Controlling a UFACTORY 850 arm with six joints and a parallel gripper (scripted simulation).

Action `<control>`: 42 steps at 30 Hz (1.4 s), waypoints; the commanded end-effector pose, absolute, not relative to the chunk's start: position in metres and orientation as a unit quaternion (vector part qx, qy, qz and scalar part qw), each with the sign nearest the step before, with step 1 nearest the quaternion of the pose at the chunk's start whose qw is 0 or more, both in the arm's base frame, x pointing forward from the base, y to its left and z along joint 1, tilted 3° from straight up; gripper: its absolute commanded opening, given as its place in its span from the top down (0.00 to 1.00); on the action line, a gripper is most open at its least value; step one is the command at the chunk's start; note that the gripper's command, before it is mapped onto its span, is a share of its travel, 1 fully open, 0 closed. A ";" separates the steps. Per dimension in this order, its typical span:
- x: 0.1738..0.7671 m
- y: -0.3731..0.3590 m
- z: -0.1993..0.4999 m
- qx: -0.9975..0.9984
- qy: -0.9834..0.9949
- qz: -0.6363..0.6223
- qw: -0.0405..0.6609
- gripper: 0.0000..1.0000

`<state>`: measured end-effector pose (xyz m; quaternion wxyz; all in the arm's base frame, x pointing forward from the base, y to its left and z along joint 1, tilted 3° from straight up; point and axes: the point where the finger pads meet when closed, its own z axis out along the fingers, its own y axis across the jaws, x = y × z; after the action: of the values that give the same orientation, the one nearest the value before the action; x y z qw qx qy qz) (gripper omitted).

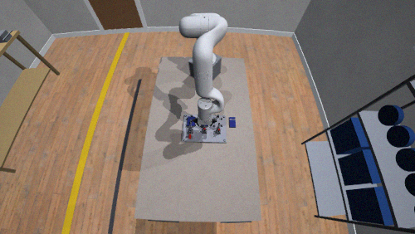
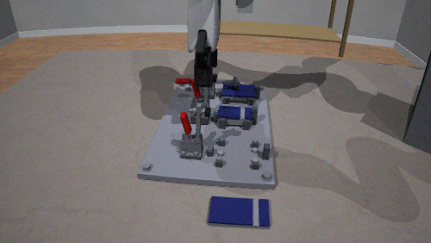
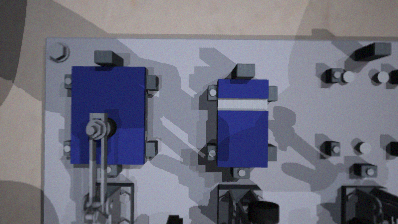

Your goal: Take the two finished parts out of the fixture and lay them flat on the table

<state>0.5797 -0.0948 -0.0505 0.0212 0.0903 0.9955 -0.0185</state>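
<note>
Your six-joint arm (image 1: pixel 203 62) wears smooth, glossy white tubing, thick and rounded at the bends, with small dark specks like screws along its upper links. Your xArm gripper (image 2: pixel 204 65) is black and angular, built of blocky linkage pieces; its finer details look too blurred to call, perhaps dark pads.
</note>
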 end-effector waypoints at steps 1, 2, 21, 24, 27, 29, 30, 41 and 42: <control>0.563 -0.092 -0.050 0.090 0.995 -0.019 0.023 0.00; 0.559 -0.091 -0.051 0.090 0.995 -0.019 0.023 0.00; 0.523 -0.084 -0.052 0.090 0.995 -0.019 0.023 0.00; 0.522 -0.084 -0.052 0.090 0.995 -0.019 0.023 0.00; 0.522 -0.084 -0.052 0.090 0.995 -0.019 0.023 0.00; 0.521 -0.084 -0.052 0.090 0.995 -0.019 0.023 0.00; 0.521 -0.084 -0.052 0.090 0.995 -0.019 0.023 0.00; 0.522 -0.084 -0.059 0.090 0.995 -0.019 0.023 0.00; 0.522 -0.084 -0.062 0.090 0.995 -0.019 0.023 0.00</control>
<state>0.5206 -0.0841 -0.0571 0.0211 0.0903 0.9955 -0.0179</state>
